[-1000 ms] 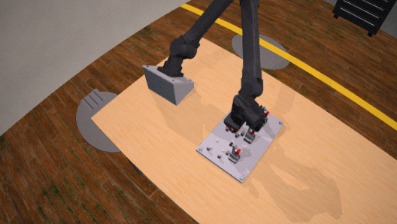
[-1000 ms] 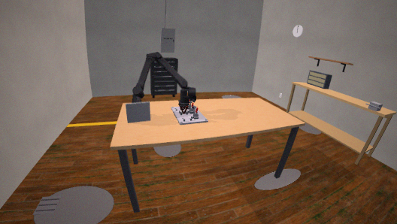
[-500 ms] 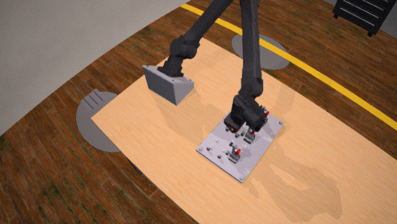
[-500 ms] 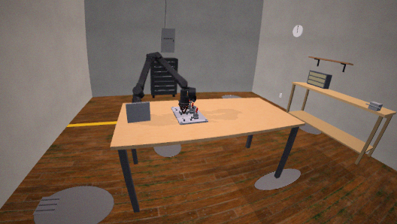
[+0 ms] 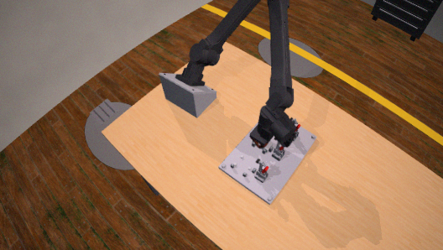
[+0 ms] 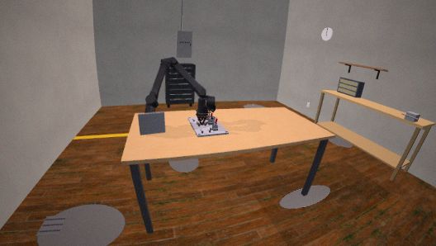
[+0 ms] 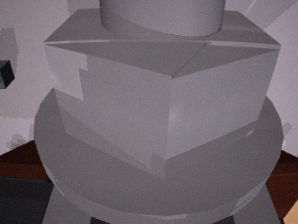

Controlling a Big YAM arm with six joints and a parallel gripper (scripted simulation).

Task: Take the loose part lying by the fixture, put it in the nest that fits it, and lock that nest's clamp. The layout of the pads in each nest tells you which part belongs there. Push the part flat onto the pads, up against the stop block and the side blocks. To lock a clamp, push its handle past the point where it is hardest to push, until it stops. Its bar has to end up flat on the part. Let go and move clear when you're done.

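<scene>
Wooden table (image 5: 176, 168) on plank floor, grey fixture plate (image 5: 289, 165) near its middle. Gripper (image 5: 263, 143) low over plate's far nest, clamped on grey stepped part (image 7: 166, 123) with hex-like collar and round flange. Two red-handled toggle clamps (image 5: 263, 171) beside it. Pads hidden, seating probably incomplete. Risk: part tilts off pads or stops short of stop block; bar then lands crooked.

You find no readable text, label, brand or number in any view; the round wall clock (image 6: 326, 34) shows only a faint mark, and the hanging grey panel (image 6: 184, 44) carries marks too blurred for you to read
</scene>
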